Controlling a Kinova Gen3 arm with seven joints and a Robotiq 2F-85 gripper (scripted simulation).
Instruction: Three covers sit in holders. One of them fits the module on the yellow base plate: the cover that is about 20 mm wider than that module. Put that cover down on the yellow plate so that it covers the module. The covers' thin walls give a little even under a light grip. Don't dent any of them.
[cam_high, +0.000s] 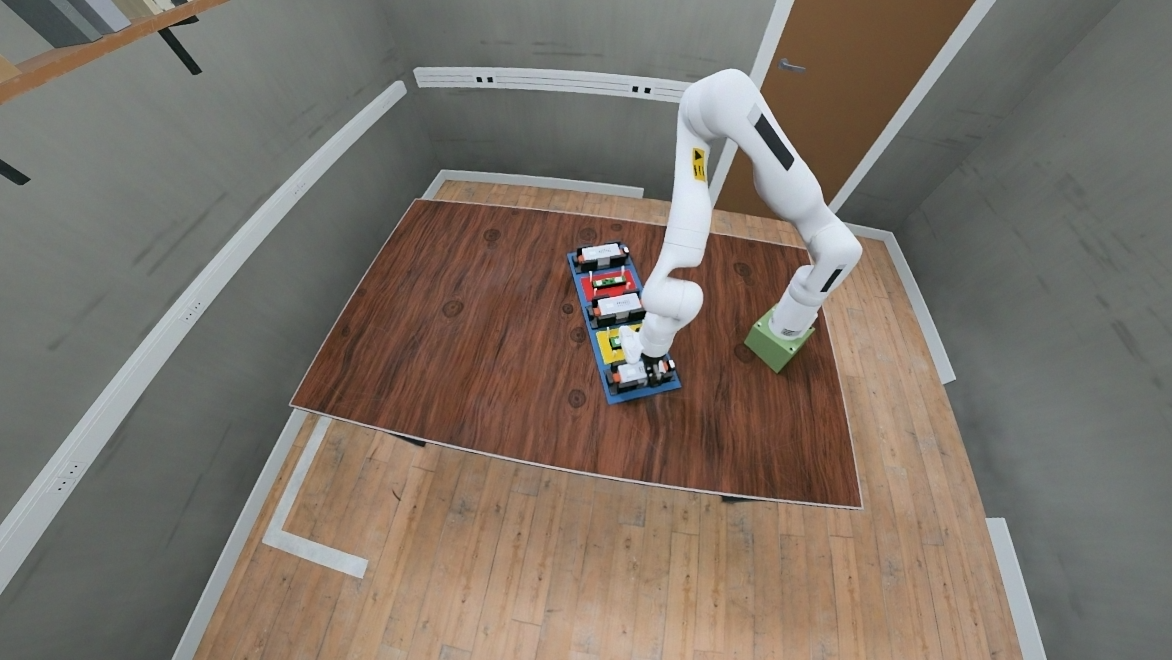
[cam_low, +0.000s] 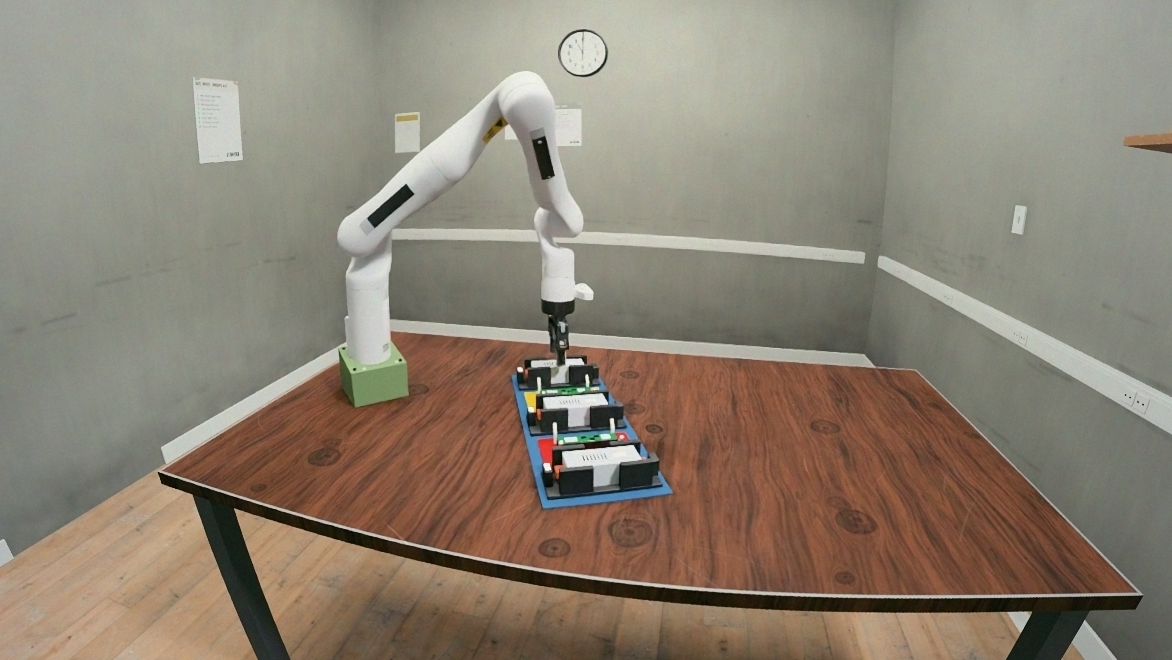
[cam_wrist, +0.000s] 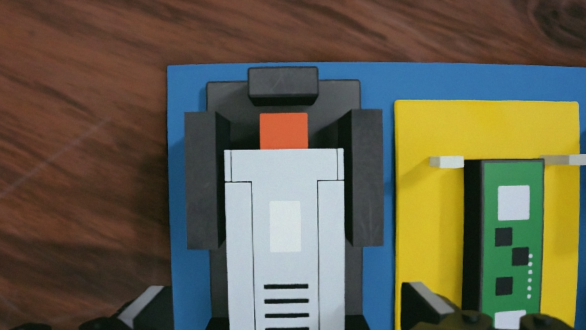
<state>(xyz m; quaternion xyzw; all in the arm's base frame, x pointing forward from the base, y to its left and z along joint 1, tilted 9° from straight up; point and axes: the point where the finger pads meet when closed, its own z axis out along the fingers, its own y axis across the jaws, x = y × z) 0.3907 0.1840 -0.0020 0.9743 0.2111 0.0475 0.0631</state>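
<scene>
My gripper (cam_high: 653, 378) (cam_low: 560, 360) (cam_wrist: 286, 310) is fully open and holds nothing, its fingers spread to either side of the end cover (cam_high: 631, 374) (cam_low: 565, 372) (cam_wrist: 285, 225). That cover sits in its black holder (cam_high: 613, 385) (cam_low: 537, 373) (cam_wrist: 367, 175). Just beside it, the yellow base plate (cam_high: 606, 348) (cam_low: 530, 401) (cam_wrist: 430, 130) carries the uncovered green module (cam_high: 615, 342) (cam_low: 565, 391) (cam_wrist: 515, 240). Beyond are two more covers, the middle one (cam_high: 617, 308) (cam_low: 576, 405) and the far one (cam_high: 601, 252) (cam_low: 602, 459), both in holders.
</scene>
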